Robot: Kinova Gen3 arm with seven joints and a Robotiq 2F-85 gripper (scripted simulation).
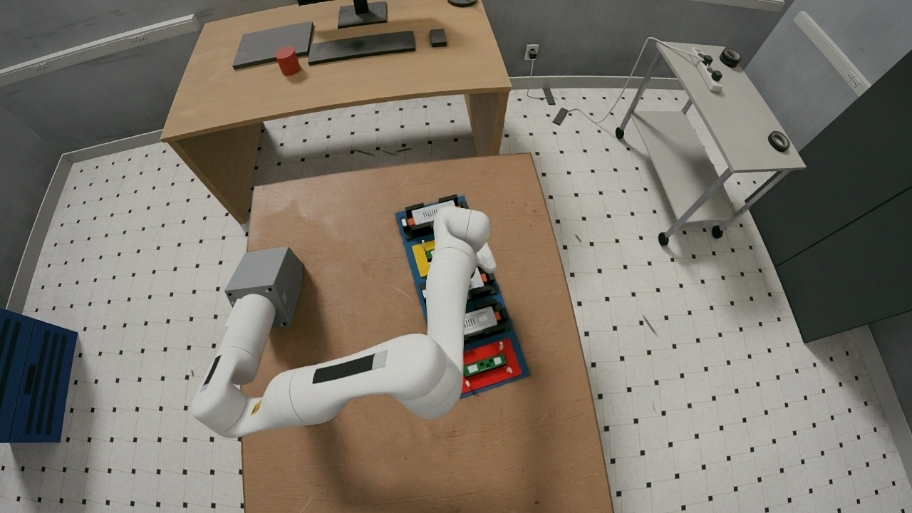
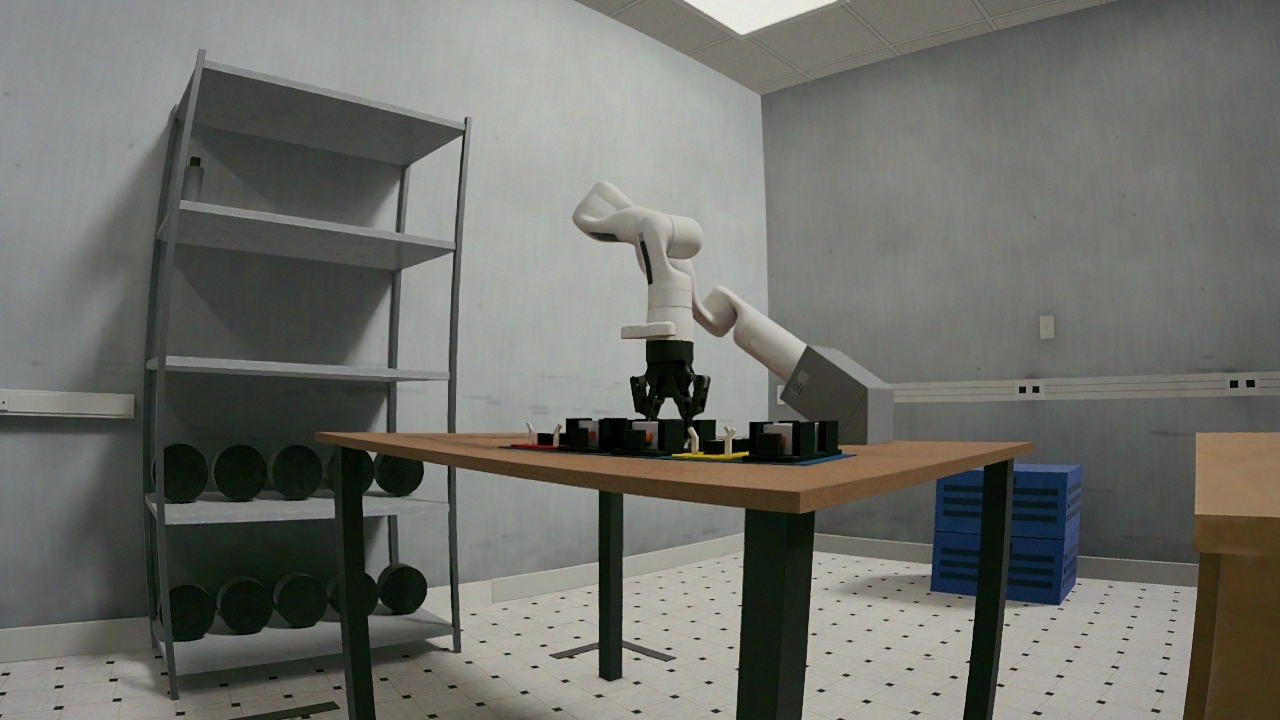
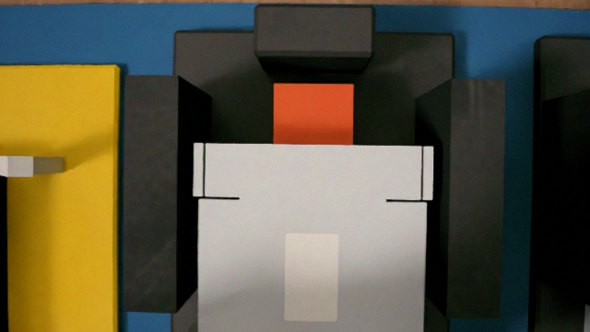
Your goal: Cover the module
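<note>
My gripper (image 2: 669,420) points down at the middle holder (image 3: 151,194) and is shut on the sides of the middle cover (image 3: 313,180) (image 1: 477,279). Its fingertips are outside the wrist view. That pale cover has a cream label, and its long side edges sit slightly inward of its front corner strips. It is still between the holder's black walls. The yellow plate (image 1: 419,261) (image 3: 88,111) (image 2: 707,455) lies beside this holder. Its green module (image 1: 429,254) is mostly hidden by the arm. Two other covers, one far (image 1: 427,213) and one nearer (image 1: 478,320), sit in their holders.
An orange block (image 3: 313,112) and a black stop (image 3: 314,29) stand at the held cover's end. Pale posts, one here (image 3: 17,166), rise by the yellow plate. A red plate (image 1: 513,363) bears another green module (image 1: 484,365). Everything stands on a blue board (image 3: 221,18).
</note>
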